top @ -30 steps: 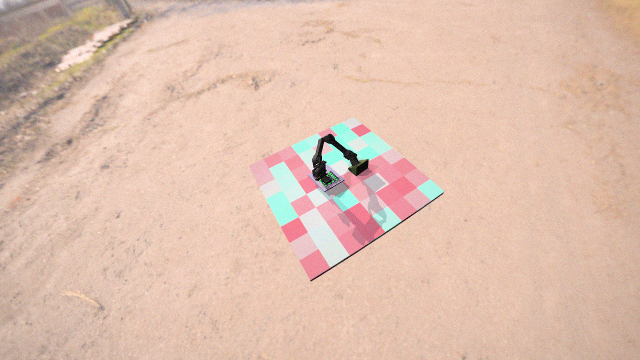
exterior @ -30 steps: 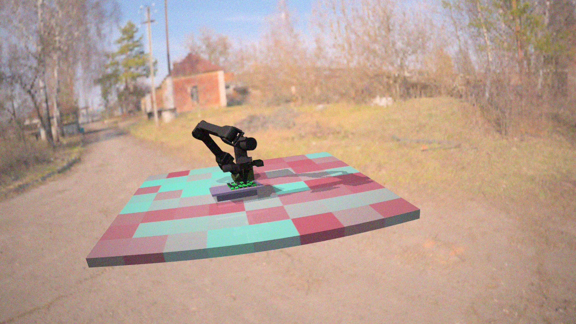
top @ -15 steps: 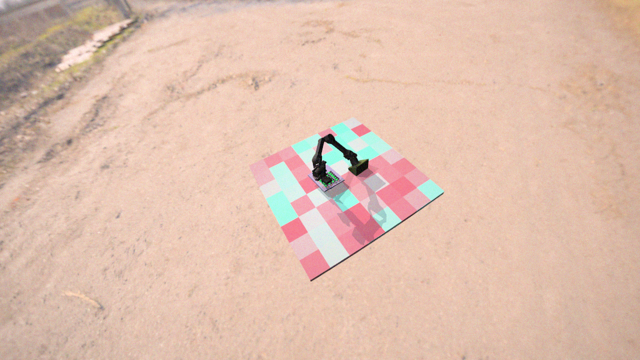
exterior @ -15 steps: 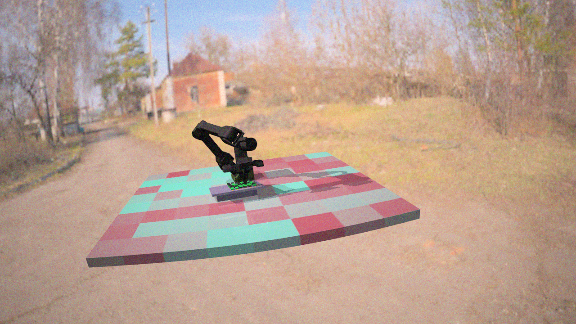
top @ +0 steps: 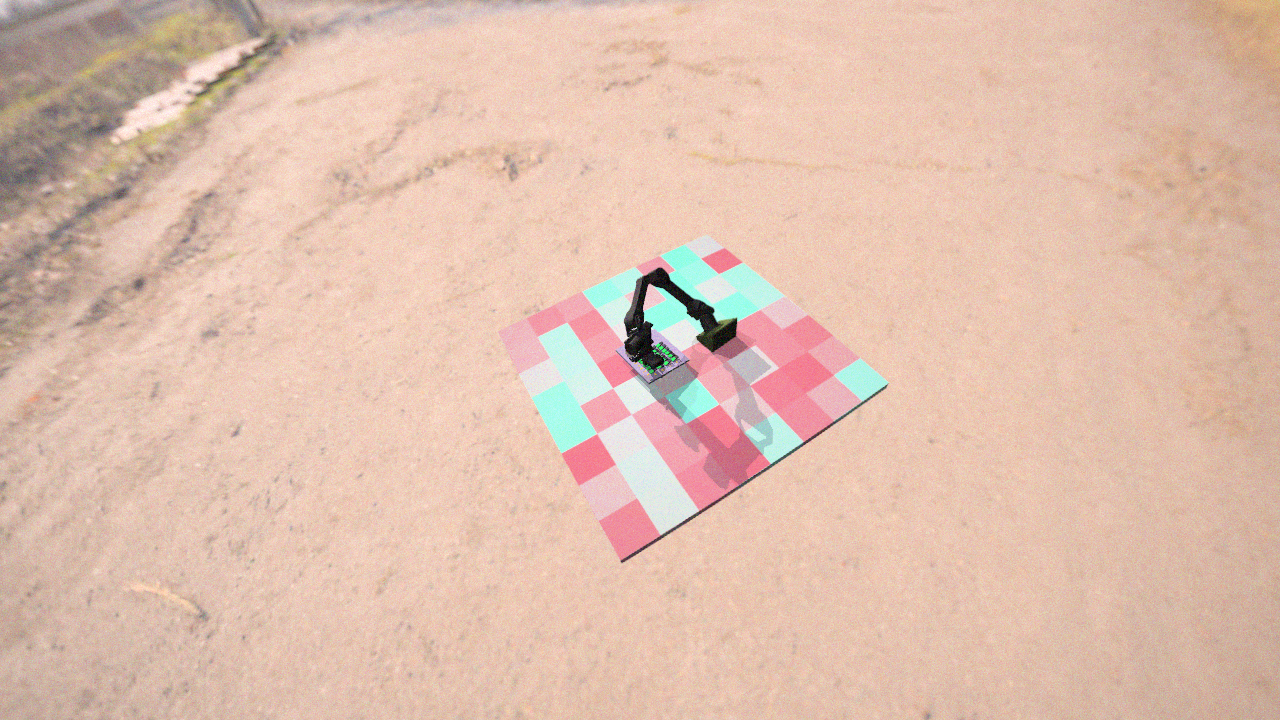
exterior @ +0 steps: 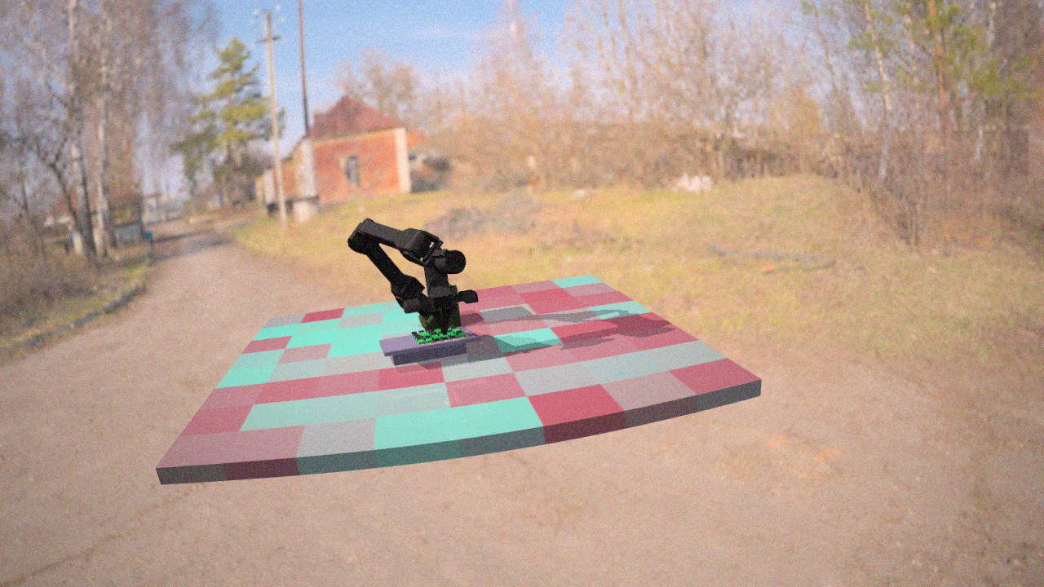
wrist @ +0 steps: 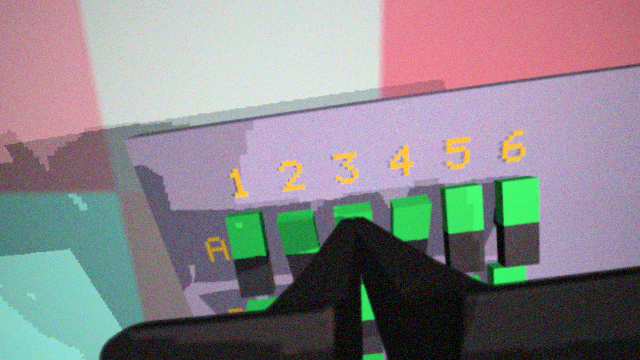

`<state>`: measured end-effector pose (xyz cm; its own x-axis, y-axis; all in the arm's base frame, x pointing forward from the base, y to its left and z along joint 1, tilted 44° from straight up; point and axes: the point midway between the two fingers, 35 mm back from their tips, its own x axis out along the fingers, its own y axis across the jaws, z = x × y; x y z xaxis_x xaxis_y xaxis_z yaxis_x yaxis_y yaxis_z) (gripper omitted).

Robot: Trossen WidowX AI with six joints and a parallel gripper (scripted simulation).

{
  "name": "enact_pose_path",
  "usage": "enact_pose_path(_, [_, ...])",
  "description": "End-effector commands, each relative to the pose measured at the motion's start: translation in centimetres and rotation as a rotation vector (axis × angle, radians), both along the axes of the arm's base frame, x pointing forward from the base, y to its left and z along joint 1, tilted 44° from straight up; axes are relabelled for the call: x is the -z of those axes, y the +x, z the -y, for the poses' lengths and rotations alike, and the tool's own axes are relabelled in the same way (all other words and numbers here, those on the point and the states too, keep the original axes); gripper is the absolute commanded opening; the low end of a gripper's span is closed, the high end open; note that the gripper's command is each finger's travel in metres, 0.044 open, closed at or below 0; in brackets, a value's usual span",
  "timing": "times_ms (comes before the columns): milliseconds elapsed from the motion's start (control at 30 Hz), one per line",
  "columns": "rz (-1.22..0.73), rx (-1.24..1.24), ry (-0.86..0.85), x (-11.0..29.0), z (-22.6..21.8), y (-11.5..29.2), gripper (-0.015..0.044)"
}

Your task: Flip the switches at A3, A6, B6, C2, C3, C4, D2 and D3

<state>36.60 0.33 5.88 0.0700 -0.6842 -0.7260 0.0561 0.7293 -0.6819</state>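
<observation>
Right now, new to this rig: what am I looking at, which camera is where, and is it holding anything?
One black robot arm stands on a checkered board on a dirt road. Top picture: camera high overhead, far off. Exterior picture: ground-level side view. Wrist picture: camera on the arm's hand, looking past its gripper. On the board lies a purple panel of green and dark rocker switches, columns numbered 1 to 6, rows lettered. The gripper is shut and holds nothing; its closed tip sits at switch A3, used as a poking finger.
</observation>
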Motion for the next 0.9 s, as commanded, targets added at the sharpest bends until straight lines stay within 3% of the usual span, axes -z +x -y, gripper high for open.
enact_pose_path(0, [-0.001,-0.003,-0.004,0.04,0.08,0.02,0.0])
enact_pose_path(867, [-0.001,-0.003,-0.004,0.29,0.32,0.05,0.0])
